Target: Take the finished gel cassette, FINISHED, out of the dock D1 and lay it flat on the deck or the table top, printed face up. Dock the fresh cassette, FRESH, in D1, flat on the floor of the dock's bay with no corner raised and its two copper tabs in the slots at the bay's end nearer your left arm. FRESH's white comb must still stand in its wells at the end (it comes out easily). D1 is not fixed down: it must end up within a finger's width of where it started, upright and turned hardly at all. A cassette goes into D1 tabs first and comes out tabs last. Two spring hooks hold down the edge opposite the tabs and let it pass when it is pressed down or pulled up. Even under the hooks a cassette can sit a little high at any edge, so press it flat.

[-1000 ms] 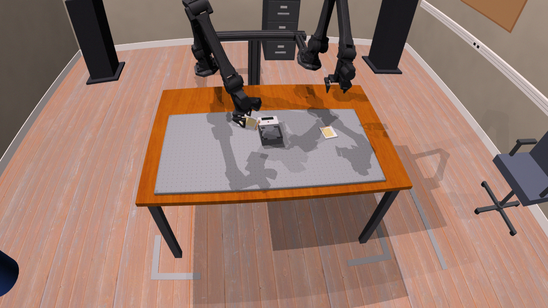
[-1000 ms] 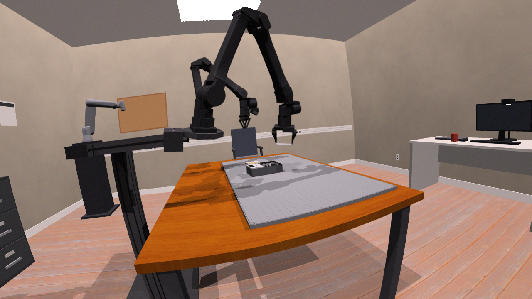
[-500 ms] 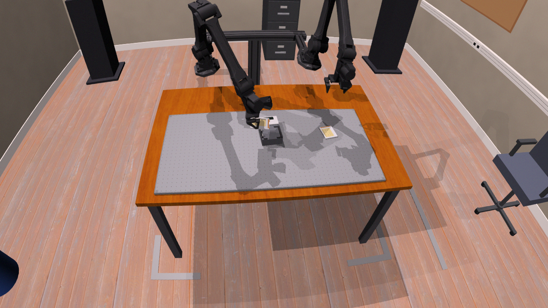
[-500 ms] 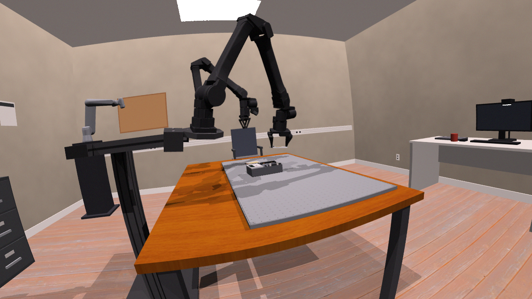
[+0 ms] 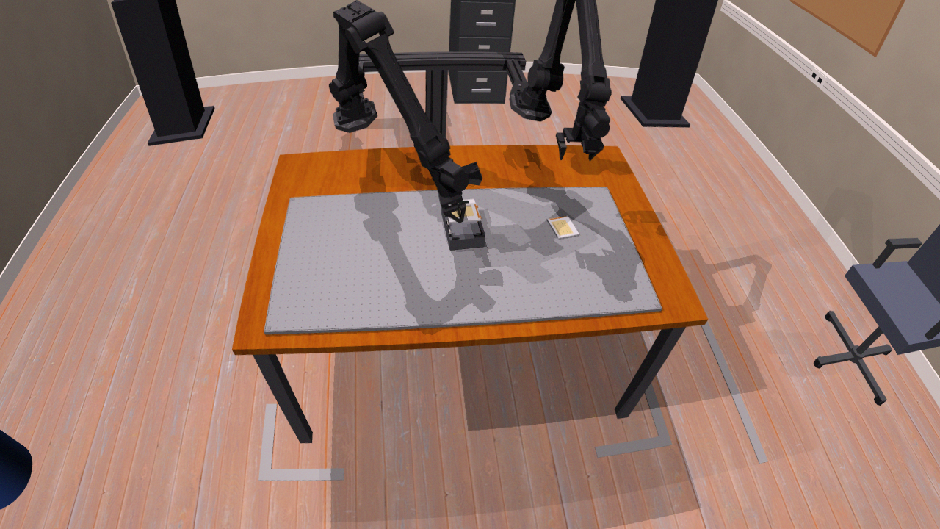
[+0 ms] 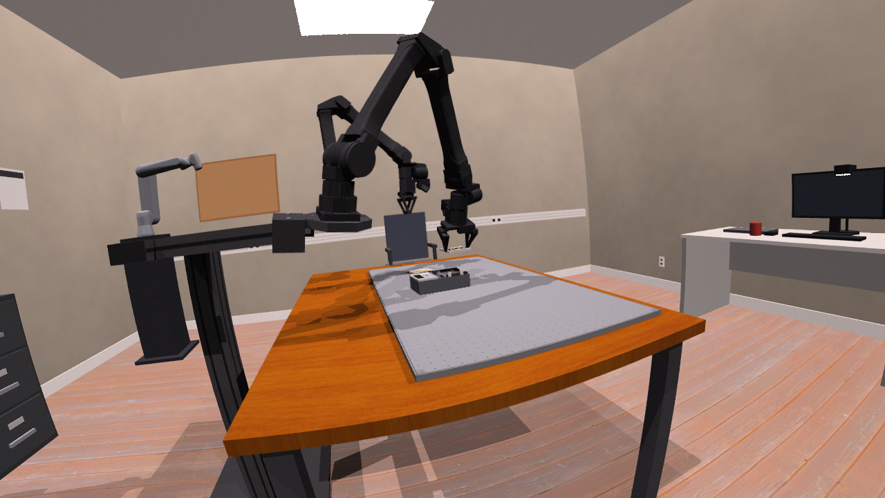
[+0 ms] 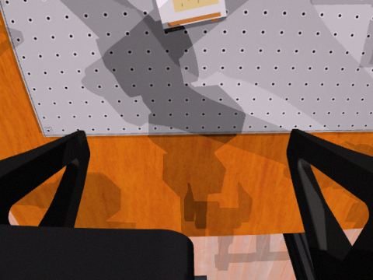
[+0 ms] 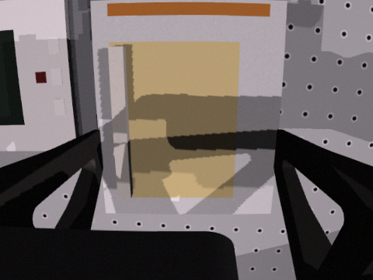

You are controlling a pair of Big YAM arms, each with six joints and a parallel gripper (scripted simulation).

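Centrally, the right gripper is closed on FRESH, its black, angular fingers at opposite edges. This thin, pale plate bears an amber window, an orange strip and a narrow white comb. FRESH is suspended above the level of D1, a dark, open-topped box with a white end panel; gripper and plate partly obstruct the top view of it. Below lies the grey, perforated deck, carrying FINISHED, flat and well apart from D1. The left gripper is open above the orange, wood-grained table.

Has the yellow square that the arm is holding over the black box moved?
Yes: the held cassette was beside the dock; in the top view it has shifted rightward, now overlapping it.
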